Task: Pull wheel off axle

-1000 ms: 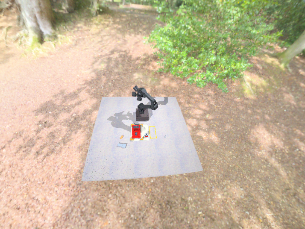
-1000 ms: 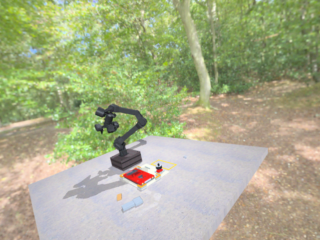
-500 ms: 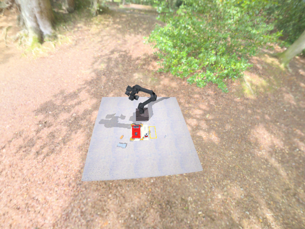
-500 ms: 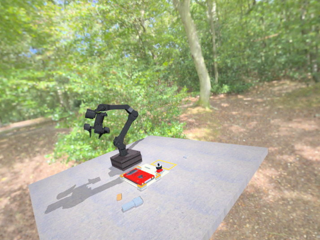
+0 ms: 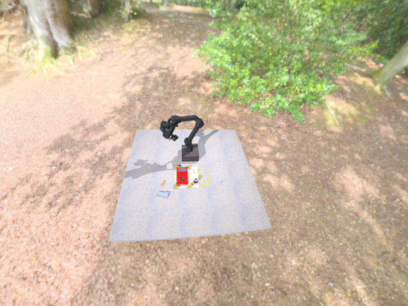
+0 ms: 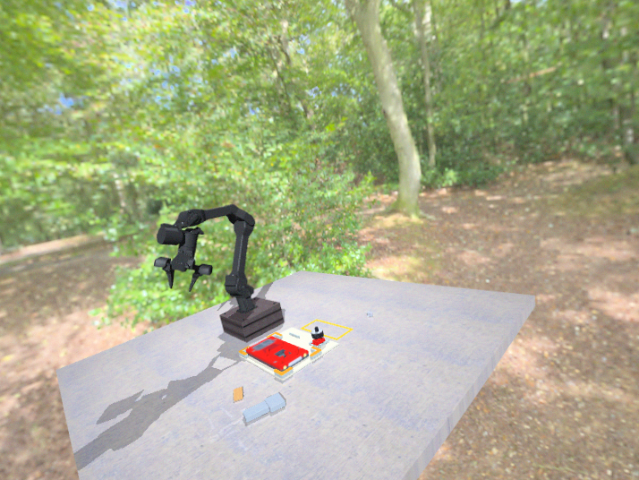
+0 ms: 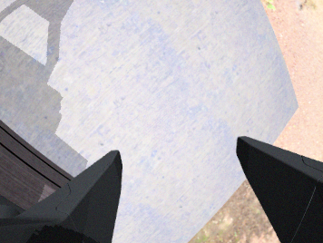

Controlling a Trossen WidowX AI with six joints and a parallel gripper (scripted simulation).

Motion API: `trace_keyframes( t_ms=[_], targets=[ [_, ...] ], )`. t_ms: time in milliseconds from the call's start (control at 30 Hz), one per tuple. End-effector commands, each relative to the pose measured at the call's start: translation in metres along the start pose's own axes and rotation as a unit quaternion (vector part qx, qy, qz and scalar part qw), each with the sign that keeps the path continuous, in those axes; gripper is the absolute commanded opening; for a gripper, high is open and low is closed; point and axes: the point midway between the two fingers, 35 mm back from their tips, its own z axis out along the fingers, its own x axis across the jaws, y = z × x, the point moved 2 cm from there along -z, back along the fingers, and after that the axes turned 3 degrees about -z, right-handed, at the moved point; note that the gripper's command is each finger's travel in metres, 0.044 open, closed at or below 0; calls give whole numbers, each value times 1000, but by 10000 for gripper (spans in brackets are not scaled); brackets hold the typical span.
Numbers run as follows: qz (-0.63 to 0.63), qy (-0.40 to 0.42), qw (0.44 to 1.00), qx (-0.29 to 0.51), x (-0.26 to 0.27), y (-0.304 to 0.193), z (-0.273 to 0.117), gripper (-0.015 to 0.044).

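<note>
The grey surface point(image 6: 413, 361) fills the lower half of the exterior view, with the black arm point(image 6: 238, 247) rising from its base at centre left. Next down in size, the red-topped board point(image 6: 278, 353) sits just in front of that base, and the yellow marked area point(image 6: 327, 329) lies at its right. The jaws point(image 6: 183, 278) hang high at the left, partly open, gripping nothing. The wheel point(image 6: 317, 334) sits on its upright axle, well down and right of them: that's the reach to make
</note>
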Motion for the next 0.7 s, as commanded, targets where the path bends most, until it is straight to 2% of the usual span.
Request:
trace_keyframes(
  t_ms=[0,267,667],
  targets=[
    [43,23,999,-24,8,34,2,300],
    [92,72,992,-48,45,95,1,300],
    [124,125,983,-51,110,151,-7,300]
  ],
)
